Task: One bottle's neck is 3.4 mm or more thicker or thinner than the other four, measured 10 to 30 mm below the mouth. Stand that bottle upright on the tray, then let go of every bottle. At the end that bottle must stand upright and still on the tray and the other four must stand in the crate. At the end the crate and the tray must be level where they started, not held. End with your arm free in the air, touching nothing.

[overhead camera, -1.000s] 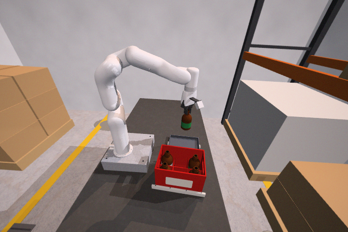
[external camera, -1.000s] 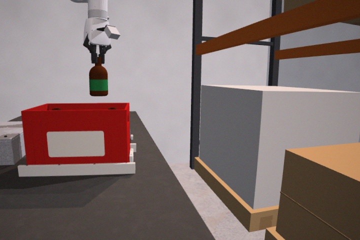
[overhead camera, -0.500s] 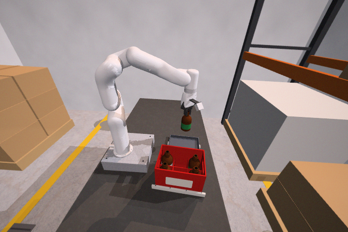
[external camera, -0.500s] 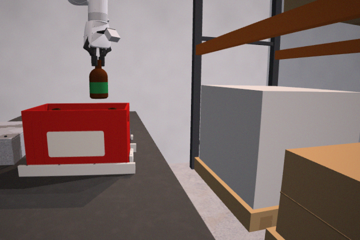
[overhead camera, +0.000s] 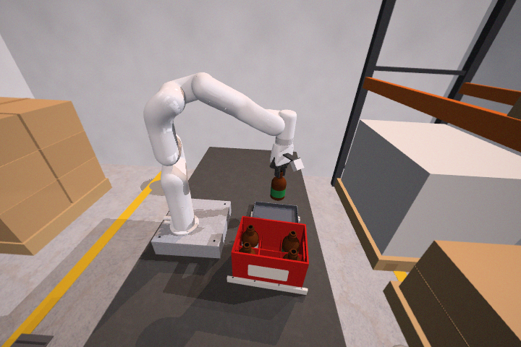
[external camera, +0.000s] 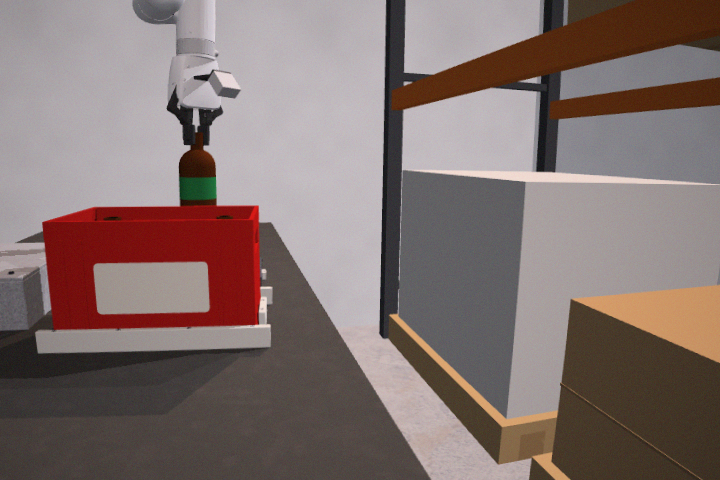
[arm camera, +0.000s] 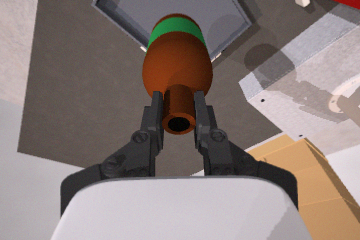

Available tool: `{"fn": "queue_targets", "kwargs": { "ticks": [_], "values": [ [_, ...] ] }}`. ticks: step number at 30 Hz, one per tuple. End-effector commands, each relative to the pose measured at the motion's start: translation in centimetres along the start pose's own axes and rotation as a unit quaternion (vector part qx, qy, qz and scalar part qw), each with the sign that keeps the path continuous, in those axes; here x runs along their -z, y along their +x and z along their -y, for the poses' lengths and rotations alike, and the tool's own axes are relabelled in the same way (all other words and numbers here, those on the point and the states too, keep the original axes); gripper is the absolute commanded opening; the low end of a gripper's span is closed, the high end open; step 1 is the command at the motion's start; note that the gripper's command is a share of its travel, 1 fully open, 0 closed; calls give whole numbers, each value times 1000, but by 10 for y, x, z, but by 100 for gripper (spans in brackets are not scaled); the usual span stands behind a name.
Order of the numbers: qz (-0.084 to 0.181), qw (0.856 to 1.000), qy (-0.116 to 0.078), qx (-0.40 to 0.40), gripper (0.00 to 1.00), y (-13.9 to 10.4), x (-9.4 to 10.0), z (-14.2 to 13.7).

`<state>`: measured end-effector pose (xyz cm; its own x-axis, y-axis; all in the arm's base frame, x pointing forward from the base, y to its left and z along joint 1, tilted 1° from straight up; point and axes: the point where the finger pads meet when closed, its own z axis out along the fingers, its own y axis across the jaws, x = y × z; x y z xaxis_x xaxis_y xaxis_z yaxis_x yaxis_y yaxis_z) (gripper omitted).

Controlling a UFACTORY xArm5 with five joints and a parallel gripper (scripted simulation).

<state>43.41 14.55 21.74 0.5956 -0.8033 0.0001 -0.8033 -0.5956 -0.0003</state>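
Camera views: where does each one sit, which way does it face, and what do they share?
Top: high in front, looking down at arm, crate, tray.
Exterior: low at the table end, facing the crate's labelled side; only wrist and claw show.
Wrist: behind the claw, looking down the bottle to the tray.
All three show the claw-held bottle.
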Motion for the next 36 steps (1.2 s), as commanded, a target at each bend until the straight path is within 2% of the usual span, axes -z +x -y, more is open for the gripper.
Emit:
{"fn": "queue_targets", "kwargs": {
  "ticks": [1, 6, 21, 23, 36],
  "values": [
    [-1, 1000, 2, 0, 0, 1, -12, 1],
    [-1, 1000, 2, 0, 0, 1, -21, 1],
    [-1, 1000, 2, 0, 0, 1, -66, 2],
    [-1, 1000, 2, 0, 0, 1, -66, 2],
    [-1, 1000, 2, 0, 0, 2, -99, 2]
  ]
}}
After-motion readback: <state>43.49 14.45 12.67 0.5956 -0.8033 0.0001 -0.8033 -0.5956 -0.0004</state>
